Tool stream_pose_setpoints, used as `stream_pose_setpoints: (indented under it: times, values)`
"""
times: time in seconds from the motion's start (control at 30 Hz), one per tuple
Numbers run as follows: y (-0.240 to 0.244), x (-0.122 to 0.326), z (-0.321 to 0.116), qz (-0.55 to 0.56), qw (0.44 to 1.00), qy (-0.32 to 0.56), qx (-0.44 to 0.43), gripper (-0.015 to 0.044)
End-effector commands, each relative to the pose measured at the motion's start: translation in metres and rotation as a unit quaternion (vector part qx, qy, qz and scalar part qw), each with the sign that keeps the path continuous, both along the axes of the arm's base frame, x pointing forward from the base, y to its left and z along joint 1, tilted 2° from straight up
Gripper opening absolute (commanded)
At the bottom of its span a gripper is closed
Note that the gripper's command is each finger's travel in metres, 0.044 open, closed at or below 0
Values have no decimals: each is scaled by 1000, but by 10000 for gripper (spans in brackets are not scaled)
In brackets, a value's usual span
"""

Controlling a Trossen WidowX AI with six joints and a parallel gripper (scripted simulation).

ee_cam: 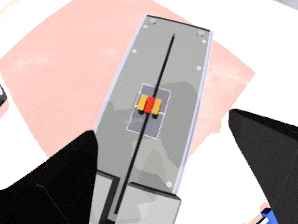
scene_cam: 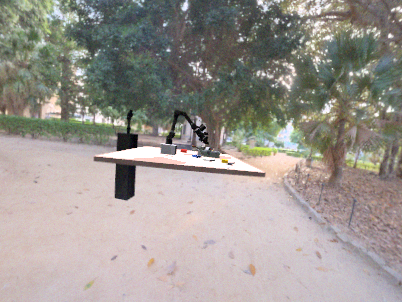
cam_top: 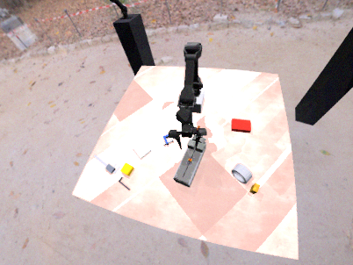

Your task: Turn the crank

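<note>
Pointer point(cam_top: 190, 160) point(ee_cam: 150, 104), red, sits midway along the grey machine point(cam_top: 184, 171) point(scene_cam: 210, 152) point(ee_cam: 176, 80), between two brass marks point(ee_cam: 142, 103) point(ee_cam: 157, 106). In the wrist view it looks about level with them, though I can't tell whether exactly. The claw point(cam_top: 189, 145) point(scene_cam: 207, 142) point(ee_cam: 164, 127) is released, its fingers spread with nothing between them; the wrist view puts one toward eight o'clock, the other toward four. I can't make out the crank clearly.

Seen from the top, the machine lies on the bench point(cam_top: 219, 206) point(scene_cam: 180, 168), a red block point(cam_top: 241, 125) point(scene_cam: 184, 150) at two o'clock from it, a grey ring point(cam_top: 237, 176) at three, and a small blue object point(cam_top: 166, 139) point(scene_cam: 196, 156) point(ee_cam: 268, 215) toward eleven. A yellow block point(cam_top: 127, 169) point(scene_cam: 224, 161) rests at nine, near a black bent rod point(cam_top: 125, 183).
</note>
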State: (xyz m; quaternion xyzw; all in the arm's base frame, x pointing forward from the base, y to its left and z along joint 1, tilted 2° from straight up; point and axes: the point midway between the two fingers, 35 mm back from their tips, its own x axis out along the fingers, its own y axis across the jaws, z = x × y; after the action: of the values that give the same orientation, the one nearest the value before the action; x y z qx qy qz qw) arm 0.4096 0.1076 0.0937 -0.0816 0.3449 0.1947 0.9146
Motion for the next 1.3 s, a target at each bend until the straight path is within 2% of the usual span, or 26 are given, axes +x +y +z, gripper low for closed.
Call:
stream_pose_setpoints:
  times: [0.0,0.03,0.6,1.17,1.27]
  values:
    - [0,0,0,0,1000,0,0,440]
    - [0,0,0,0,1000,0,0,440]
    - [0,0,0,0,1000,0,0,0]
    - [0,0,0,0,1000,0,0,0]
    - [0,0,0,0,1000,0,0,79]
